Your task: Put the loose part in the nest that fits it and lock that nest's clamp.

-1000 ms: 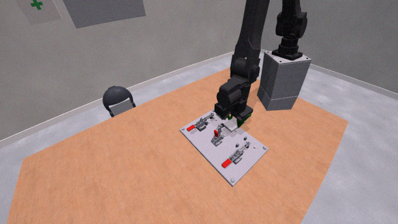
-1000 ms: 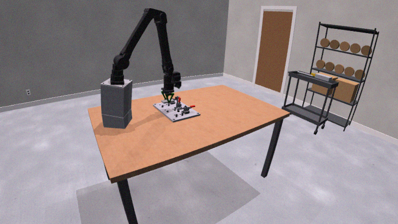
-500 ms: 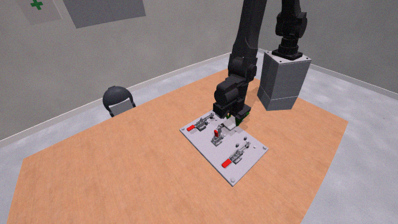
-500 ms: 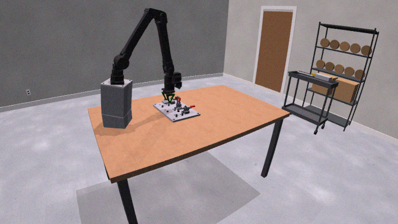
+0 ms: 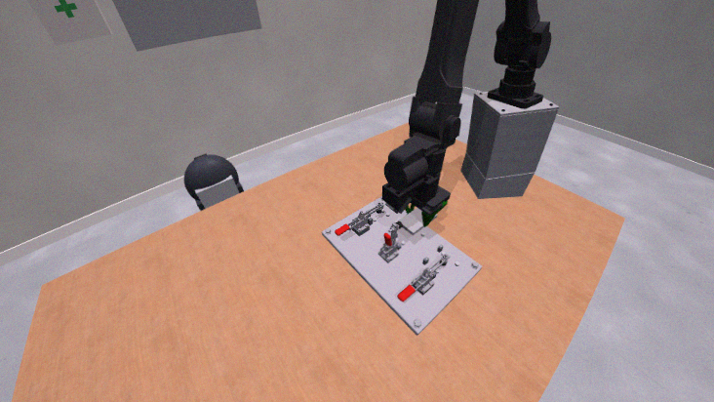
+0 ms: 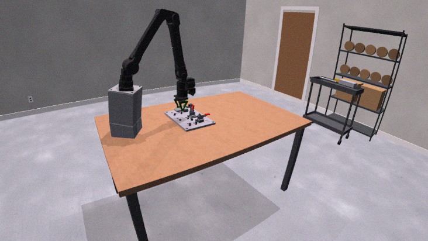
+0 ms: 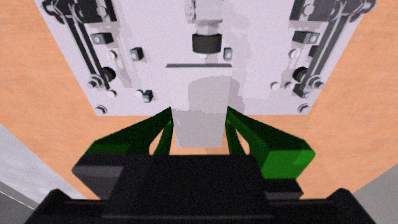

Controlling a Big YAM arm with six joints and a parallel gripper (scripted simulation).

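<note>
Though partly hidden under the gripper in the top view, discernible as a pale rectangular plate at the fixture baseboard's edge, near the middle toggle clamp. In the exterior view, too small to judge pad contact. In the wrist view, gripped between green fingers, overhanging the baseboard, just short of the clamp's black tip.

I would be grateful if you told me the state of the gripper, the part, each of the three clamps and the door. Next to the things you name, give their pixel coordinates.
gripper (image 5: 418, 216) (image 6: 180, 108) (image 7: 199, 111): shut on the part
part (image 5: 414, 222) (image 7: 202, 105): held over the fixture plate's edge, not clamped
middle clamp (image 5: 389, 249) (image 6: 192, 111): unlocked, red handle upright, bar raised
clamp nearest the chair (image 5: 360, 221): handle and bar down
clamp farthest from the chair (image 5: 424, 280) (image 6: 200, 118): handle and bar down
door (image 6: 294, 54): closed
</note>
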